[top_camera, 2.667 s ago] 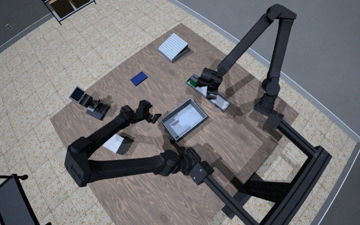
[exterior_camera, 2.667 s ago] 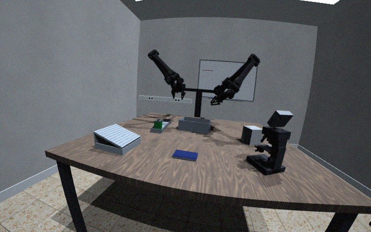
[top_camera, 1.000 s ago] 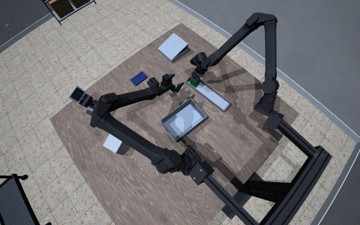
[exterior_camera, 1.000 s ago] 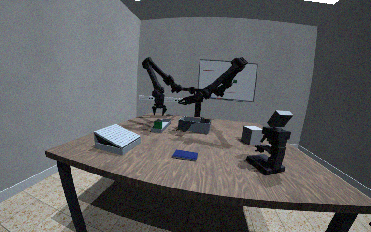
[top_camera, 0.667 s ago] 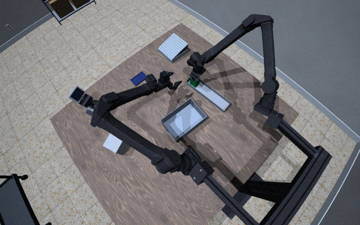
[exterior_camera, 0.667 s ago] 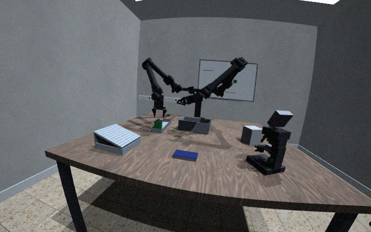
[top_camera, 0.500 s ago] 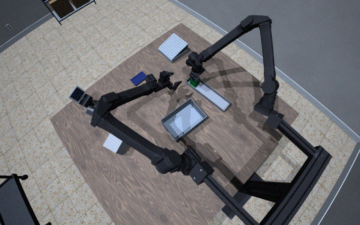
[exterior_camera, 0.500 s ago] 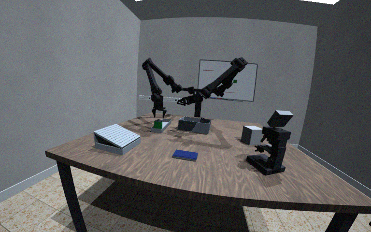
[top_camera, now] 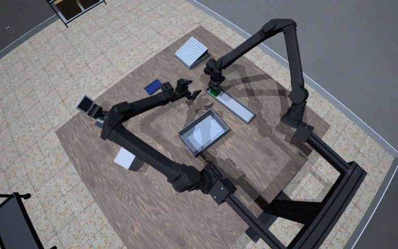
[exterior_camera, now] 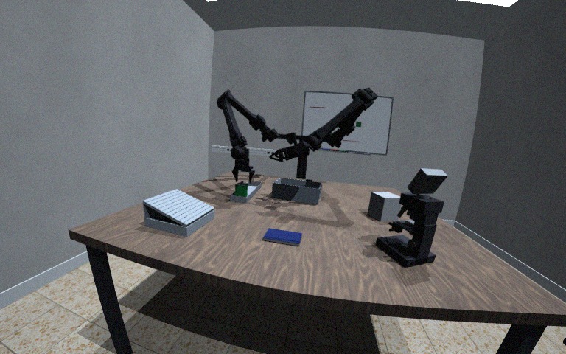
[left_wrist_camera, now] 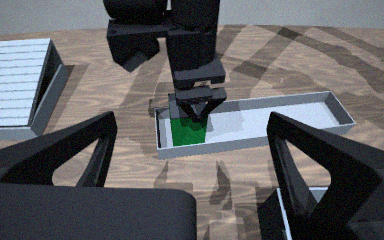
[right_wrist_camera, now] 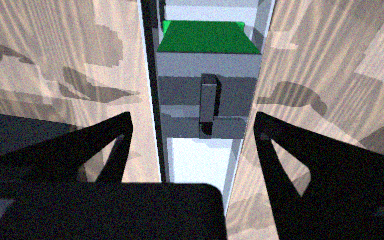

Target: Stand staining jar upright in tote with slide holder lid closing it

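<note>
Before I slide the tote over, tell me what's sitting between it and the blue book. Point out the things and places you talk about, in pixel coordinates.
In the top view, the left gripper (top_camera: 196, 87) (exterior_camera: 272, 156) (left_wrist_camera: 191, 120) hangs across the stretch between tote (top_camera: 182, 141) (exterior_camera: 296, 195) and blue book (top_camera: 153, 86) (exterior_camera: 283, 236); only shadows show on the tabletop there.
</note>
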Controlling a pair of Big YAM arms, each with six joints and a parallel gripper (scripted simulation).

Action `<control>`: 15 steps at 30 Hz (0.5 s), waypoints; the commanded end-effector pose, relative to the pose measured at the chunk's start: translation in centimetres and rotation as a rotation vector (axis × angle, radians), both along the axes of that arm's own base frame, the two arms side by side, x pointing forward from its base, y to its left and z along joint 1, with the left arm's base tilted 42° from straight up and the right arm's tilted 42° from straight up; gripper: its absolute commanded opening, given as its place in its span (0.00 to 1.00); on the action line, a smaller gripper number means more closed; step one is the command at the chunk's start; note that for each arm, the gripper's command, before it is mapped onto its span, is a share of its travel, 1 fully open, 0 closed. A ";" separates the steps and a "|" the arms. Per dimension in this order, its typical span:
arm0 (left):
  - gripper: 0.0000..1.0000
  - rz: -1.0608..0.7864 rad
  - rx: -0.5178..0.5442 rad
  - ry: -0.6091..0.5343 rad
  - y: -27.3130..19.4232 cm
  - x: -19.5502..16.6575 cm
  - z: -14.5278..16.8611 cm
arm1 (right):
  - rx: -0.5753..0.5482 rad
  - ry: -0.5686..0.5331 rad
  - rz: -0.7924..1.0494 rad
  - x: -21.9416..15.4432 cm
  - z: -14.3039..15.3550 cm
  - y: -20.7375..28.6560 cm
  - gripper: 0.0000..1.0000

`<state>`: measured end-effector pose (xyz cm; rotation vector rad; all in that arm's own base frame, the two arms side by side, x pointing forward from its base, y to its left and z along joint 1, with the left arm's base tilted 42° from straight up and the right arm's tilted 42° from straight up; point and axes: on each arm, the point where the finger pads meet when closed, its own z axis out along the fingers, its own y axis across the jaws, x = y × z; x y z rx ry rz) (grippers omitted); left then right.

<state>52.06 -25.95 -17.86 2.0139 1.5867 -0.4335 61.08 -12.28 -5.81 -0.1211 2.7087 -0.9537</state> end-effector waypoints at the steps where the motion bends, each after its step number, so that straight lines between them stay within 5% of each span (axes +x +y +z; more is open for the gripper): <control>1: 1.00 -0.022 -0.008 -0.033 -0.8 0.7 0.8 | 0.001 -0.033 -0.013 1.5 0.7 -1.8 0.86; 15: 1.00 -0.022 -0.008 -0.033 -0.8 0.7 0.8 | 0.000 -0.032 -0.010 2.3 -0.3 -3.1 0.86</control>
